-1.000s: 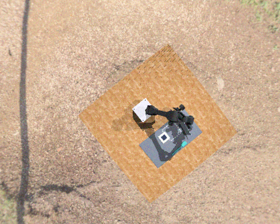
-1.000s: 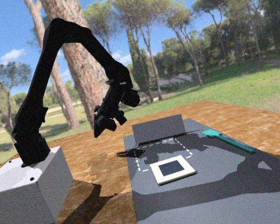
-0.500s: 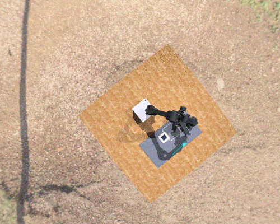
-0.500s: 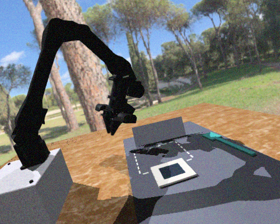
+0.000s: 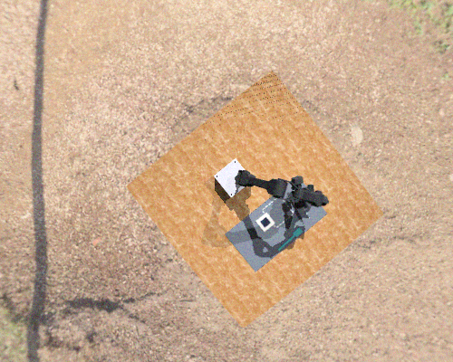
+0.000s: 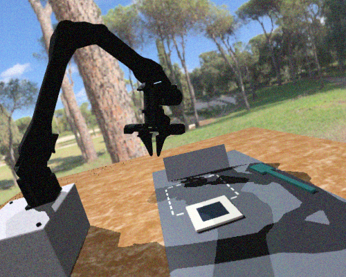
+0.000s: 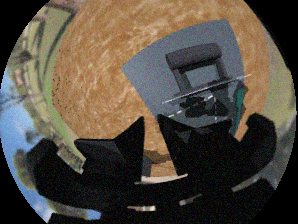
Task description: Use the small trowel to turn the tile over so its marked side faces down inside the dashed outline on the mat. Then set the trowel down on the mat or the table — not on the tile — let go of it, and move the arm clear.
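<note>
Tile lies dark square up, low and right of middle outside. Fingers are a bit apart, holding nothing. Open wide, line up with the green trowel, then squeeze its handle. Mat sits on the orange tabletop; grass beyond.
</note>
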Available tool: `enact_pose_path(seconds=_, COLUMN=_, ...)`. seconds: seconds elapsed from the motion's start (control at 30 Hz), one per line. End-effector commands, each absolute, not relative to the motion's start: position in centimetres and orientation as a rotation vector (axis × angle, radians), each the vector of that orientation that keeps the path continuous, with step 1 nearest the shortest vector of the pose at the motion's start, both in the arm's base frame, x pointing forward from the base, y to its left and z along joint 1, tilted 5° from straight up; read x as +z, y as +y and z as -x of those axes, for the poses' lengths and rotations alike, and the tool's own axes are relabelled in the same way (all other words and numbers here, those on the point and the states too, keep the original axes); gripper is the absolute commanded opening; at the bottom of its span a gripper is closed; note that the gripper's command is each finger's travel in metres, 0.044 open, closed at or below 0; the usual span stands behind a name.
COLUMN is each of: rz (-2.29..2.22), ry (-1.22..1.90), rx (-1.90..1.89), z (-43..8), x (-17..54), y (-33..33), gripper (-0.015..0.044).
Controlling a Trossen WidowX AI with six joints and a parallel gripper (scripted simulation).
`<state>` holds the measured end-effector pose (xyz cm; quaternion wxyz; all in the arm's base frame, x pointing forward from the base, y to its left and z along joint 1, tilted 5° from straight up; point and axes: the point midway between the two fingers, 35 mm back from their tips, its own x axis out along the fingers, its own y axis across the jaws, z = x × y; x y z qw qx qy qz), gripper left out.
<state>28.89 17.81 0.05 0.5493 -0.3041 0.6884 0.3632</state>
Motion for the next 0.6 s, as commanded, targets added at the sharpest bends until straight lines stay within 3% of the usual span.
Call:
enact_pose_path(seconds=0.0, rz=0.842, ry=1.52, rx=0.917, z=-30.8, x=1.0, y=17.9, gripper=0.01)
enact_pose_path(seconds=0.57, rz=1.048, ry=1.364, rx=0.995, z=-33.5, x=2.5, y=17.9, gripper=0.01)
